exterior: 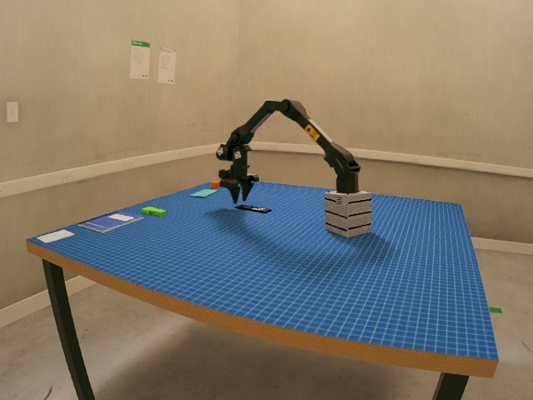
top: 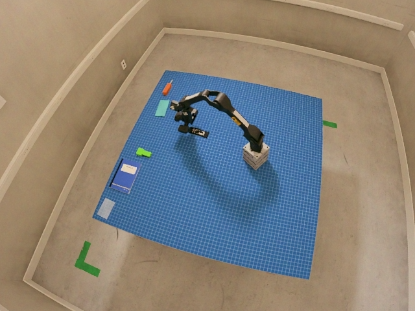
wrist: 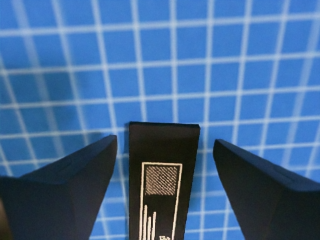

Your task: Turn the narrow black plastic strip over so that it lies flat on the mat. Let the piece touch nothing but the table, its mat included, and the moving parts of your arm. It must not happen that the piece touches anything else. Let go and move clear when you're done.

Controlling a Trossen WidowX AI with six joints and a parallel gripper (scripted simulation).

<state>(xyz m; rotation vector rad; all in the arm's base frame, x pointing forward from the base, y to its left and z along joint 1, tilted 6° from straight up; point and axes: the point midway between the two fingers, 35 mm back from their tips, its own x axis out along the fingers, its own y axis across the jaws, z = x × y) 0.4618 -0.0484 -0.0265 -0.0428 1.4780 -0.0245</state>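
The narrow black plastic strip [top: 200, 133] [exterior: 254, 209] [wrist: 161, 202] lies flat on the blue gridded mat [top: 234, 214] [exterior: 258, 267] [wrist: 255, 102], with its light printed outline and markings facing up. My gripper [exterior: 239, 201] [wrist: 166, 144] is open and points down, a little above the strip's end that is farther from the arm's base. In the wrist view one finger stands on each side of that end, with blue mat showing between strip and fingers. The strip's other end is out of the wrist view.
A bright green piece [top: 143, 153] [exterior: 154, 211], a blue notebook [top: 125, 179] [exterior: 107, 222], a whitish card [top: 106, 208] [exterior: 56, 236], a teal card [top: 162, 107] [exterior: 204, 192] and an orange-handled tool [top: 166, 89] [exterior: 215, 184] lie along the mat's left side. The arm's pale base block [top: 255, 159] [exterior: 347, 215] stands to the right.
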